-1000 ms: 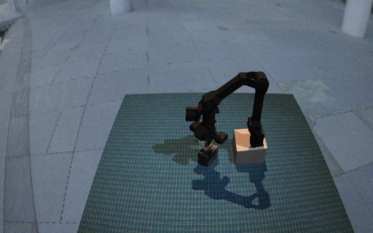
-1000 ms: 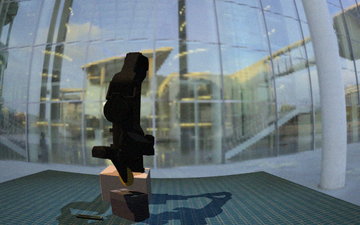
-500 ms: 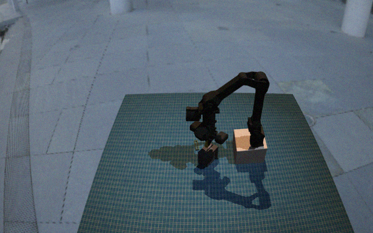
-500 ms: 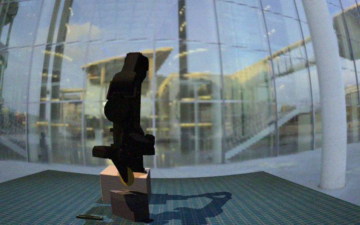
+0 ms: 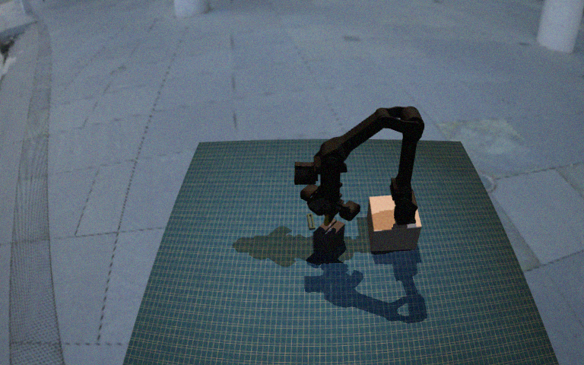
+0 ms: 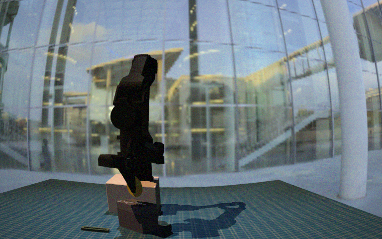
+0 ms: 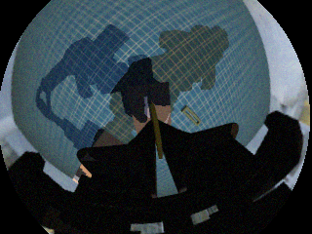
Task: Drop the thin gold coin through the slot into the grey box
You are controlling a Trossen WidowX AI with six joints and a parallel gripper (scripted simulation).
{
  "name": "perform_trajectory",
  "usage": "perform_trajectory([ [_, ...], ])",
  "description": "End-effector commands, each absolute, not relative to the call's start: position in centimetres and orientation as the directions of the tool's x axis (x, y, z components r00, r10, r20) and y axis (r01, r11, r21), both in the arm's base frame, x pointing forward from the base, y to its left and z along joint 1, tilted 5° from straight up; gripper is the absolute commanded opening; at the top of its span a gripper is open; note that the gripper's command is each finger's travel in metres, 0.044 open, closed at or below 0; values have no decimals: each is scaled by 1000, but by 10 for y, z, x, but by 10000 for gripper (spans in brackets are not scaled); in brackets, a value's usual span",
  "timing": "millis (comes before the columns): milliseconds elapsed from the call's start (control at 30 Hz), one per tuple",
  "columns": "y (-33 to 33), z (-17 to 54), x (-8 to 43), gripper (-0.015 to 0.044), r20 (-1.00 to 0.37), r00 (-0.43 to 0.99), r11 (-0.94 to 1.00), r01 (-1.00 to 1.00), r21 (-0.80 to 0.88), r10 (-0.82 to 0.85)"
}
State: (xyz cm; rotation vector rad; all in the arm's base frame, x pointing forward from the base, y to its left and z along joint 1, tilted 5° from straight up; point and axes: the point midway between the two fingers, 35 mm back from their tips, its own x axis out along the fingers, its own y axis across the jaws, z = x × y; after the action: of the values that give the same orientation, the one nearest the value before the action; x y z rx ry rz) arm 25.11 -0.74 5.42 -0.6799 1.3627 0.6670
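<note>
My gripper point(image 5: 329, 216) point(image 6: 134, 190) point(image 7: 154, 124) points down and is shut on the gold coin point(image 5: 326, 220) point(image 6: 138, 186) point(image 7: 156, 137). The coin is on edge between the fingertips, seen nearly edge-on in the wrist view. It is over the closed grey box point(image 5: 329, 242) point(image 6: 128, 214) point(image 7: 164, 99), with its lower edge a little above the lid in the exterior view. The lid is partly in shadow, and I cannot tell whether coin and slot line up. The shallow dark-green holder point(image 5: 309, 222) point(image 6: 95, 230) point(image 7: 188, 116) lies beside the box, empty.
A larger pale block point(image 5: 381, 215) point(image 6: 115, 194) under the arm's base stands behind the grey box in the exterior view and right of it in the top view. All stand on a blue-green gridded mat point(image 5: 223, 318) point(image 6: 281, 208) point(image 7: 39, 63). The arm's shadows cross it.
</note>
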Motion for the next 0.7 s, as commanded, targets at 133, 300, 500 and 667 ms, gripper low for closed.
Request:
perform_trajectory([
  [133,-7,50,249,0,-995,89,645,-763,-46,34],
  [300,-7,47,250,0,-995,89,646,-762,-46,34],
  [500,-7,45,251,0,-995,89,646,-762,-46,34],
  [667,-7,42,251,0,-995,89,645,-762,-46,34],
])
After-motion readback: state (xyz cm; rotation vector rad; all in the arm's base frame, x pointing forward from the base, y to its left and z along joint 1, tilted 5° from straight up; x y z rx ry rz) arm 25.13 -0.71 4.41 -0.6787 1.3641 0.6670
